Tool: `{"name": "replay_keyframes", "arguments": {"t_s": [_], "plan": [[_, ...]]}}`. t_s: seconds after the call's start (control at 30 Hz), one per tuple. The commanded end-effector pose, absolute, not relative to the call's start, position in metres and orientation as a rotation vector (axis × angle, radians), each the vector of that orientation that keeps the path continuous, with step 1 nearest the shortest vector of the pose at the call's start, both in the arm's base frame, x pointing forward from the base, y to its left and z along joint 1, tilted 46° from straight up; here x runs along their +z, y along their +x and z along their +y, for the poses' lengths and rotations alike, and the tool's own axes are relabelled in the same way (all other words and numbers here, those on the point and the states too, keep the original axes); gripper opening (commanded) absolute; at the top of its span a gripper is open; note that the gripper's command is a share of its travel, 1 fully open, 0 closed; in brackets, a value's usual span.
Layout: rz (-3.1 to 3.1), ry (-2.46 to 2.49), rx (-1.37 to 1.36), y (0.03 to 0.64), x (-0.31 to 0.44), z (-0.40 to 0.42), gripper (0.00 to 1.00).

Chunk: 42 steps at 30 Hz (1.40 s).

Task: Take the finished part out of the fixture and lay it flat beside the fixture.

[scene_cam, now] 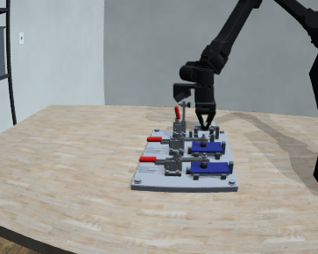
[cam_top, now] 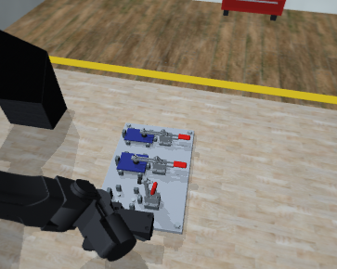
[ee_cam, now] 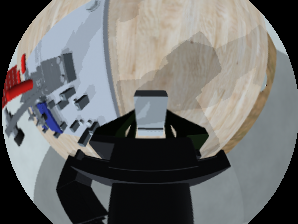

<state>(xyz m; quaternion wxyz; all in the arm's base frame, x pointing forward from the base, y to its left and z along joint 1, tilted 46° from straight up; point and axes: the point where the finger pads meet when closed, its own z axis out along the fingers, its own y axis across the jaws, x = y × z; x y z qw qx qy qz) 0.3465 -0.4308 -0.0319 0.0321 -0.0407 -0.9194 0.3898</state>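
Gripper: the gripper (scene_cam: 205, 125) is squeezed shut on the grey finished part (ee_cam: 150, 113).
Part: it stands up between the fingers, over the third, unclamped spot.
Fixture: the fixture plate (cam_top: 186, 185) sits below; blue blanks (cam_top: 130, 162) stay clamped.
Table: bare wood of the table (scene_cam: 77, 144) lies just beside the plate.

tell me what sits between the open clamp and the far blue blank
The near blue blank under its closed clamp, seen in the top view; beyond it lies the far blank.

Even bright light, soft shadows, fisheye wrist view
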Motion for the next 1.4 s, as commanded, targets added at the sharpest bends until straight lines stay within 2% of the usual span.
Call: {"name": "replay_keyframes", "arguments": {"t_s": [0.0, 1.23, 1.27, 1.37], "plan": [[-2.847, -0.121, 1.225, 0.3602, -0.022, -0.4286, 0.0], [-2.85, -0.119, 1.239, 0.3632, -0.0165, -0.4266, 0.0], [-2.85, -0.119, 1.239, 0.3632, -0.0163, -0.4266, 0.64], [-2.846, -0.129, 1.235, 0.3591, -0.0175, -0.4295, 0.64]]}}
